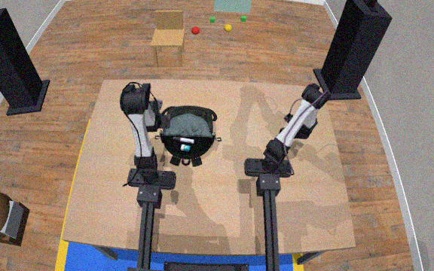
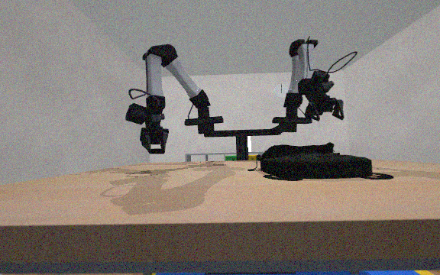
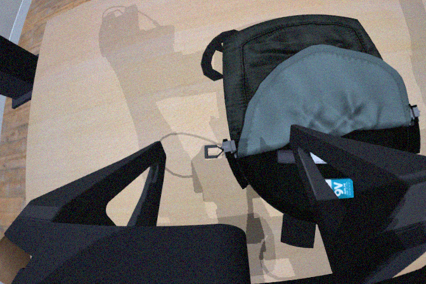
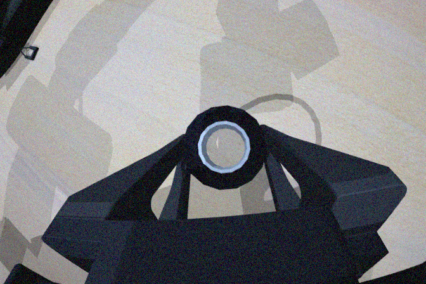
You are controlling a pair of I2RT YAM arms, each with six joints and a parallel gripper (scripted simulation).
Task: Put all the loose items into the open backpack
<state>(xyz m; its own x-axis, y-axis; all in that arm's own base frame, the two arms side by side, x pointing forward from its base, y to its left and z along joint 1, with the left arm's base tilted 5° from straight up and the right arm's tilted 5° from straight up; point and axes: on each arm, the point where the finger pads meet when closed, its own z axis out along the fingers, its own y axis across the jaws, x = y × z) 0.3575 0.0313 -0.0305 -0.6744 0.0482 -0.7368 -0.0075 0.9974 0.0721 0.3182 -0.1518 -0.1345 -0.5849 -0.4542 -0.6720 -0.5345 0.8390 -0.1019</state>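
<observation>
The black backpack (image 1: 198, 110) (image 2: 315, 168) (image 3: 237, 84) lies open on the table. Its grey-green flap (image 1: 187, 124) (image 3: 326, 84) is folded back from the dark opening. Inside are a blue 9V battery (image 1: 185, 147) (image 3: 345, 187) and a white item (image 1: 184, 140) (image 3: 318, 158), partly hidden by a finger in the left wrist view. My right gripper (image 4: 224, 137) is shut on a black ring-shaped roll (image 4: 225, 113) (image 2: 157, 151) with a pale inner rim, held above the table beside the backpack. My left gripper (image 3: 225, 141) (image 2: 327, 114) is open and empty, raised beside the backpack.
The wooden table (image 1: 217, 222) (image 2: 235, 206) carries several arm shadows. A buckle (image 3: 211, 151) (image 4: 30, 52) sticks out from the backpack's side. Black columns (image 1: 11, 60) (image 1: 353, 49) stand beyond both table sides. A wooden chair (image 1: 168, 37) stands on the floor behind.
</observation>
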